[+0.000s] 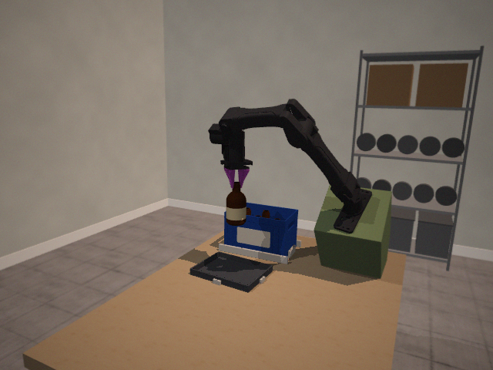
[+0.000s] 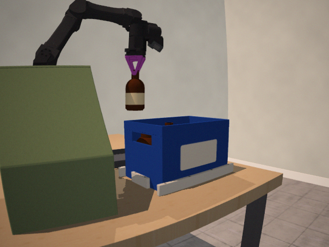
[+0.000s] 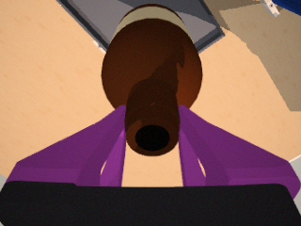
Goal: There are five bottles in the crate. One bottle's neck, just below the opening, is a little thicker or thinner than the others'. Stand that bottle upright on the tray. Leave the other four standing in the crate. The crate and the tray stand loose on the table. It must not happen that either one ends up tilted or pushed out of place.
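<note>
Bottles [image 1: 266, 213] [image 2: 168, 123] in the crate [image 1: 260, 230] [image 2: 195, 151] are mostly hidden by its walls. Above the wooden table [image 1: 246, 318] [image 2: 212, 207] [image 3: 38, 85], one brown bottle [image 1: 236, 205] [image 2: 134, 94] [image 3: 150, 66] is pinched by the part-open claw [image 1: 236, 185] [image 2: 134, 73] [image 3: 151, 114].

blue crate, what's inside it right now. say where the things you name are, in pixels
Inside the blue crate [image 1: 282, 233] [image 2: 143, 159], the top view shows a few brown bottle tops [image 1: 266, 214]. The crate's walls hide the lower parts, and the exact number of bottles cannot be told.
</note>
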Available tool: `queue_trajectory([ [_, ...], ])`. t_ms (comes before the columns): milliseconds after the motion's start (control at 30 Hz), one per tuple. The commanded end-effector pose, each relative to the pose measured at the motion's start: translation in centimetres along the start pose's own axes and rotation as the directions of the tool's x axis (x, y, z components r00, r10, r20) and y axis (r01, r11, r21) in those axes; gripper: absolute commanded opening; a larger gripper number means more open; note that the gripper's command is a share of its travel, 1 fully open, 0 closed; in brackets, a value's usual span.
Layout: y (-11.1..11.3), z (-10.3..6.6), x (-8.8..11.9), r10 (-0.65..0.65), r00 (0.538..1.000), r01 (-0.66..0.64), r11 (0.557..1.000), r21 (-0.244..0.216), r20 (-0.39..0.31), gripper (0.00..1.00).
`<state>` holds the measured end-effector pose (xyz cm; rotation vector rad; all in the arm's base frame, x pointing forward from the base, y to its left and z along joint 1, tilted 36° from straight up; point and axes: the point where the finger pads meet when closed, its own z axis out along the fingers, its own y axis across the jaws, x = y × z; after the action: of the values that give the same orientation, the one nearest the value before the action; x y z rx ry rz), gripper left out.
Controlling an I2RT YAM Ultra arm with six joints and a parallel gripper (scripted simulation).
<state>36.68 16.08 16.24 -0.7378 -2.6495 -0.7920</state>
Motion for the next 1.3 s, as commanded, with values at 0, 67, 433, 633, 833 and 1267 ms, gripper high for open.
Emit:
queue_trajectory([
  [0,0.51,-1.73,-0.3,0.011,0.999,-0.01,1.0,-0.023,0.037,0.0],
  [67,0.61,-1.7,-0.2,0.008,0.999,-0.008,1.0,-0.023,0.036,0.0],
  [433,0.96,-1.59,-0.12,0.013,0.999,-0.013,1.0,-0.021,0.034,0.0],
  [633,1.29,-1.75,0.24,0.005,0.999,-0.004,1.0,-0.024,0.037,0.0],
  [833,1.24,-1.61,0.04,0.013,0.999,-0.012,1.0,-0.022,0.034,0.0],
  [1267,1.47,-1.61,0.18,0.01,0.999,-0.009,1.0,-0.022,0.035,0.0],
])
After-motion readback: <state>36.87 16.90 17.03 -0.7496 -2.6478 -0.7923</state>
